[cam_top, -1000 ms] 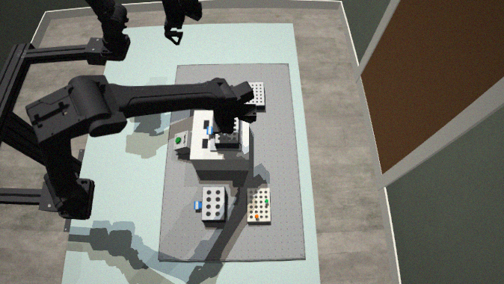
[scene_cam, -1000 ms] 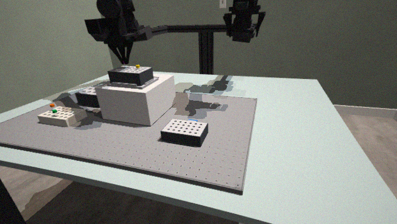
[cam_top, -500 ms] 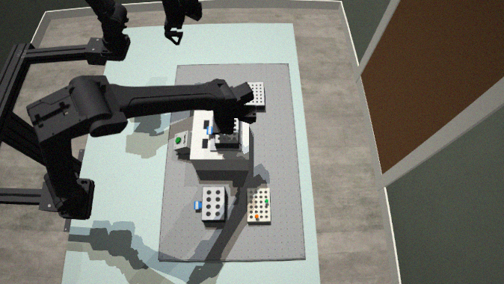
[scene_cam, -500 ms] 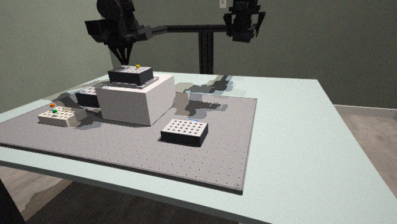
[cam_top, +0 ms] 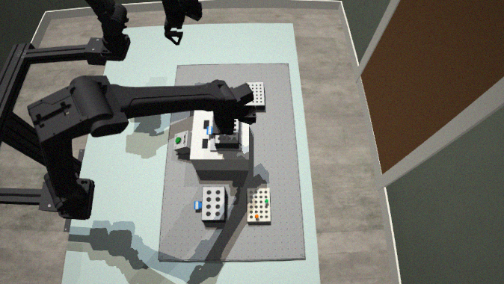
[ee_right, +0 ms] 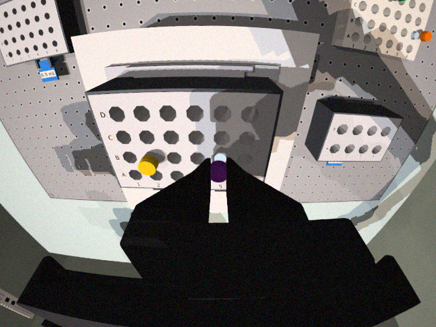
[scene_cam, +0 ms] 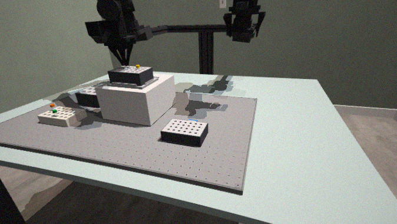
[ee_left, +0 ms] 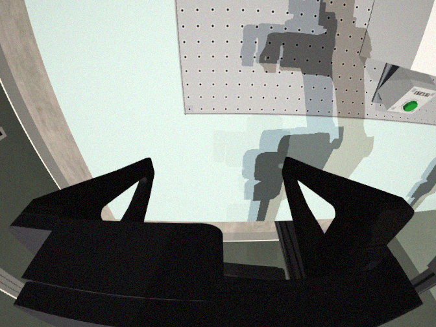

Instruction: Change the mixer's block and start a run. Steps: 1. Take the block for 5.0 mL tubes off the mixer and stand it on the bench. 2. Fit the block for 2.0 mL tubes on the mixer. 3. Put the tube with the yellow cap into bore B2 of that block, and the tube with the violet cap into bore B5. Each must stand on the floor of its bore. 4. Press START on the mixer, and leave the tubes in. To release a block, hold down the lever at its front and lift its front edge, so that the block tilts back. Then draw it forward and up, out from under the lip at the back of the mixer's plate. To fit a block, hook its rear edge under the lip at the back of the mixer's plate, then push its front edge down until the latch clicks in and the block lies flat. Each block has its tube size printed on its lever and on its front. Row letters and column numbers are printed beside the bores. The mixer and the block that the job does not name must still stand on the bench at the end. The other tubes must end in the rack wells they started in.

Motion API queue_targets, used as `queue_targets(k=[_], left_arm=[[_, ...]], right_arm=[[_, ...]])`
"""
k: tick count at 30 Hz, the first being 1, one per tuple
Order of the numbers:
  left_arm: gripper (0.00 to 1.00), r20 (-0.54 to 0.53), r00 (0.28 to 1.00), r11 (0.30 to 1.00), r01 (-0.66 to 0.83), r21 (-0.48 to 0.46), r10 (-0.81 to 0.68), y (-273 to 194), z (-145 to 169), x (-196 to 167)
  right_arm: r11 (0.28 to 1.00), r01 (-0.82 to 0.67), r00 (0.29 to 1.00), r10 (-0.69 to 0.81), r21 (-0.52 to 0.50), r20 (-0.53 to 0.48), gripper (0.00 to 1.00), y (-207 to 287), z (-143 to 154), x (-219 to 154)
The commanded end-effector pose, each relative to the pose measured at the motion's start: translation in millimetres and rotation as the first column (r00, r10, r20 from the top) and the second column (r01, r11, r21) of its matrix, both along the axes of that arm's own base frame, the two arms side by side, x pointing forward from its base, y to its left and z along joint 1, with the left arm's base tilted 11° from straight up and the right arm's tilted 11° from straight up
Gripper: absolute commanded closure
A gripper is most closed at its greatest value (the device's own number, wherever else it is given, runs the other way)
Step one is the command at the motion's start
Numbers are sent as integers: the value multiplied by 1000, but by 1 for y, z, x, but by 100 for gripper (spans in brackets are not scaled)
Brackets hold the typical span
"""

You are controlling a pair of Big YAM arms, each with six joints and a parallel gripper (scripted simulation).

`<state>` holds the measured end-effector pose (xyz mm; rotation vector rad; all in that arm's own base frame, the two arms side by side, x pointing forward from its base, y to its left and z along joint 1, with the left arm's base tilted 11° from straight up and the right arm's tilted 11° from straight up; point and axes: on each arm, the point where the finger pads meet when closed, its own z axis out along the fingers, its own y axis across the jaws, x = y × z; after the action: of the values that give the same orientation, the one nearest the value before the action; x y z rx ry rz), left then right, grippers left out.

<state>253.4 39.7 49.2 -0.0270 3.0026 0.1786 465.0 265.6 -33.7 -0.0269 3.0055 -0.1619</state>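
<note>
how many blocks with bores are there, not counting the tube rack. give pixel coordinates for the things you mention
3: one on the mixer (cam_top: pixel 198 152) (scene_cam: pixel 123 103) (ee_right: pixel 169 43), and two on the bench, either side of it: the 0.5 mL block (scene_cam: pixel 184 127) (ee_right: pixel 31 30) and an eight-bore block (cam_top: pixel 214 203) (ee_right: pixel 359 139).

I'm seeing, by the perforated board (cam_top: pixel 280 149) (scene_cam: pixel 147 159) (ee_left: pixel 206 77) (ee_right: pixel 35 141) | 0.5 mL block (cam_top: pixel 258 93) (scene_cam: pixel 184 129) (ee_right: pixel 30 33): standing on it | green-capped tube (cam_top: pixel 266 201) (scene_cam: pixel 54 111) (ee_right: pixel 401 0), orange-capped tube (cam_top: pixel 256 217) (scene_cam: pixel 52 105) (ee_right: pixel 425 36): staying within its outline from above | brown panel (cam_top: pixel 430 75): rising well beyond it | wood-look floor (cam_top: pixel 336 149) (scene_cam: pixel 374 135) (ee_left: pixel 45 87): lying below it
</note>
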Motion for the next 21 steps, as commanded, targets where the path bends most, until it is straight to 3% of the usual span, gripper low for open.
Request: queue_targets(k=[1,21], left_arm=[[0,16,1000,1000,7,3,-8,0,5,6],[0,15,1000,1000,7,4,-7,0,5,6]], right_arm=[[1000,12,1000,-12,-24,-18,91,-15,-22,5],[999,19,1000,-19,-37,-24,91,-23,-31,5]])
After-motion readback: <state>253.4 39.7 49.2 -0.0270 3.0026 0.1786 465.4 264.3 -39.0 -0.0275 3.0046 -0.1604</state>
